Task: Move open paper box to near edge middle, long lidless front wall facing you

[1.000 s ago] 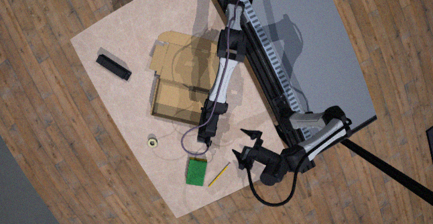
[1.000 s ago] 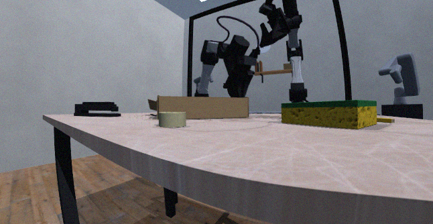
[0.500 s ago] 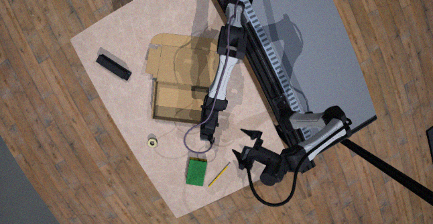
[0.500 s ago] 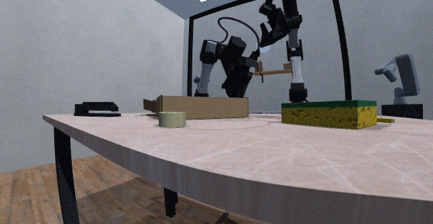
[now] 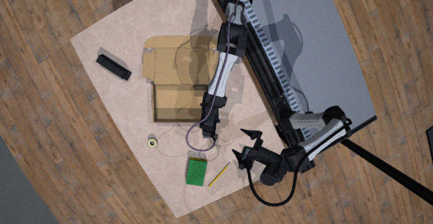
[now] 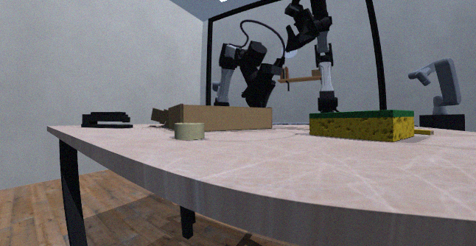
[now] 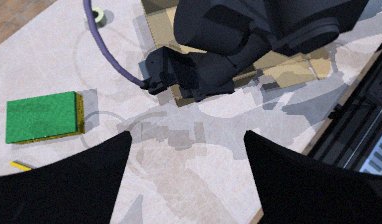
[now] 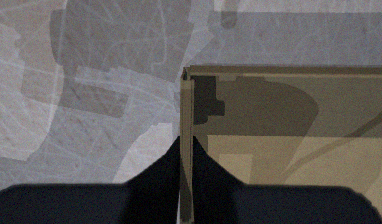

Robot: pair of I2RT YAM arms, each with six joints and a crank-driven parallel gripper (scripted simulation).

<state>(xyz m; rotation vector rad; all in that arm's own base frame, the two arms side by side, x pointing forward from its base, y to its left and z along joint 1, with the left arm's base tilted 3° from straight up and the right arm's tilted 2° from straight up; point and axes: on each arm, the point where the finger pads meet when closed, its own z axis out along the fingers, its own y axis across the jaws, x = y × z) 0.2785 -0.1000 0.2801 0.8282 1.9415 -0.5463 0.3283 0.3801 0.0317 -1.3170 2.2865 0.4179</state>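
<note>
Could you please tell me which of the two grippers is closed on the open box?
The right gripper: its fingers pinch a short end wall. The left gripper stands open, away from the box.
</note>
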